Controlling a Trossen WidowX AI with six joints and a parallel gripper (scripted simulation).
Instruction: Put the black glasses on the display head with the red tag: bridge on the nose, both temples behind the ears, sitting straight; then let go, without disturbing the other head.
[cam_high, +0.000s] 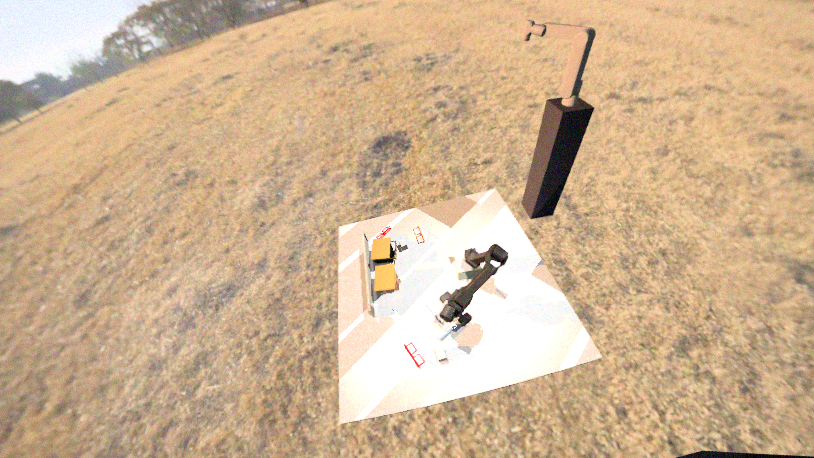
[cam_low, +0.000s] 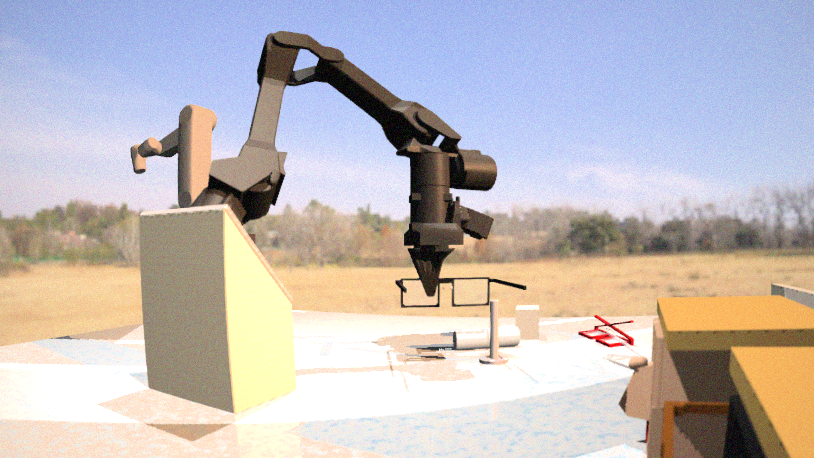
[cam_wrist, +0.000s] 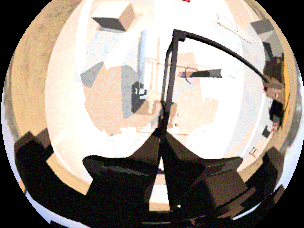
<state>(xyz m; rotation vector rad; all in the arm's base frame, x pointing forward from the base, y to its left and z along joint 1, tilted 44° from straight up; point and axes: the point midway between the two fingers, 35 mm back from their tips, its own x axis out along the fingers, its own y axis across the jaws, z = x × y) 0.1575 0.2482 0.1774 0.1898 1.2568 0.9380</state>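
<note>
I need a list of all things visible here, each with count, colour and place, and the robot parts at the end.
Black glasses: one, black, hanging in the air above the mat.
Red glasses: at least two pairs, red, lying on the mat.
Heads: two, yellow-topped, at the mat's edge.
Wedge block: one, beige and yellow, beside the arm.
Cylinder: one, grey, lying under the glasses.
Peg: one, tan, upright.
Pillar: one, dark brown, beside the mat.
Arm: one, dark.
Gripper: one, dark, shut on the black glasses.

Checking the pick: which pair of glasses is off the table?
The black glasses, hanging level from the shut tool. The red pair lies flat on the table farther right.
</note>
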